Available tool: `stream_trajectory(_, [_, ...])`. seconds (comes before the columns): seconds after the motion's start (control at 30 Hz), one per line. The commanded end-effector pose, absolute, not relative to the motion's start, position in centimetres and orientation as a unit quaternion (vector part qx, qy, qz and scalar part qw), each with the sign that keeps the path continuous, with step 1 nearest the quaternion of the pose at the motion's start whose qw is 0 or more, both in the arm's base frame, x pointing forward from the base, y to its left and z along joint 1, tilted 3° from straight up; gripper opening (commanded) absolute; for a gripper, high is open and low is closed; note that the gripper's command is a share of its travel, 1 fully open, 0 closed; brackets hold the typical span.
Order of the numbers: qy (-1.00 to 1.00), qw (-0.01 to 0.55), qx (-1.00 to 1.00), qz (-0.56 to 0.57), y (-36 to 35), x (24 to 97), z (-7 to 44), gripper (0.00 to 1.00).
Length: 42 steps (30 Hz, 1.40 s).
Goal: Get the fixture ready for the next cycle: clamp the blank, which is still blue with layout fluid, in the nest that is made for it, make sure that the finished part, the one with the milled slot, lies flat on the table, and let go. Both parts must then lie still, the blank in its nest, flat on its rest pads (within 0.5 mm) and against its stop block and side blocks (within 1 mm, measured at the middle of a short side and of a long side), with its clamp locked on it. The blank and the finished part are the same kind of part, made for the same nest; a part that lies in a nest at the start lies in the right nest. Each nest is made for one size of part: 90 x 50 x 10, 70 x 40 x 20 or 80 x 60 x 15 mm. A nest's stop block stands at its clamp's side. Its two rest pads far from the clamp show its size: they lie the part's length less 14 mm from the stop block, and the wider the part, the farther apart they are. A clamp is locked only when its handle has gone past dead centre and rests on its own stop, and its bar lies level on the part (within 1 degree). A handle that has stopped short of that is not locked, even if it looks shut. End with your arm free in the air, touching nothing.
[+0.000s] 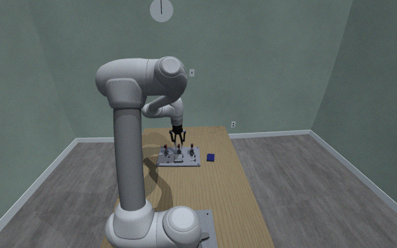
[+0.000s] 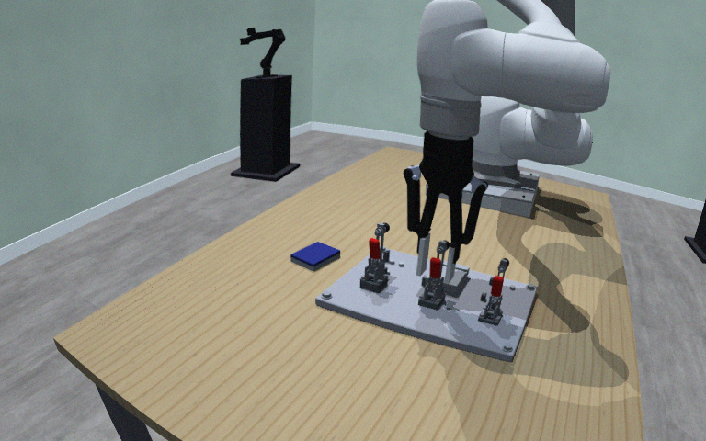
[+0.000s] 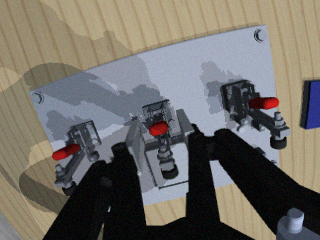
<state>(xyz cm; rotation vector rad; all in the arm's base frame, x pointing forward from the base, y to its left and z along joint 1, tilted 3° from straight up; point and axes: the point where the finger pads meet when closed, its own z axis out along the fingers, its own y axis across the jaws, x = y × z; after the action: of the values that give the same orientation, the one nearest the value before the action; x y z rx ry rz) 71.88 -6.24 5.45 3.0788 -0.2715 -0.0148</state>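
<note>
The blue blank lies flat on the table, off to one side of the grey fixture plate. The grey finished part lies in the middle nest. Three clamps stand on the plate, with red handles upright and bars raised; the middle clamp is the nearest. My gripper hangs over the middle nest. Its fingers stand apart on either side of the middle clamp's raised bar and hold nothing.
The robot's base stands on the table behind the fixture. A black pedestal with a small arm stands on the floor, far from the table. The other two nests hold no part.
</note>
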Motion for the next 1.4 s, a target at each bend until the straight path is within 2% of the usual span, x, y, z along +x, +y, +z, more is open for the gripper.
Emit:
stream_trajectory(0.0, [-0.088,0.025,0.996,-0.005,-6.2,71.9,5.5,0.28])
stream_trajectory(0.37, [-0.088,0.025,0.996,-0.005,-6.2,71.9,5.6,0.28])
stream_trajectory(0.83, [-0.088,0.025,0.996,-0.005,-6.0,72.0,10.3,0.28])
stream_trajectory(1.3, [-0.088,0.025,0.996,-0.005,-6.0,72.0,10.5,0.28])
stream_trajectory(1.33, [-0.088,0.025,0.996,-0.005,-6.0,72.0,10.5,0.58])
stream_trajectory(1.37, [-0.088,0.025,0.996,-0.005,-6.0,72.0,10.4,0.58])
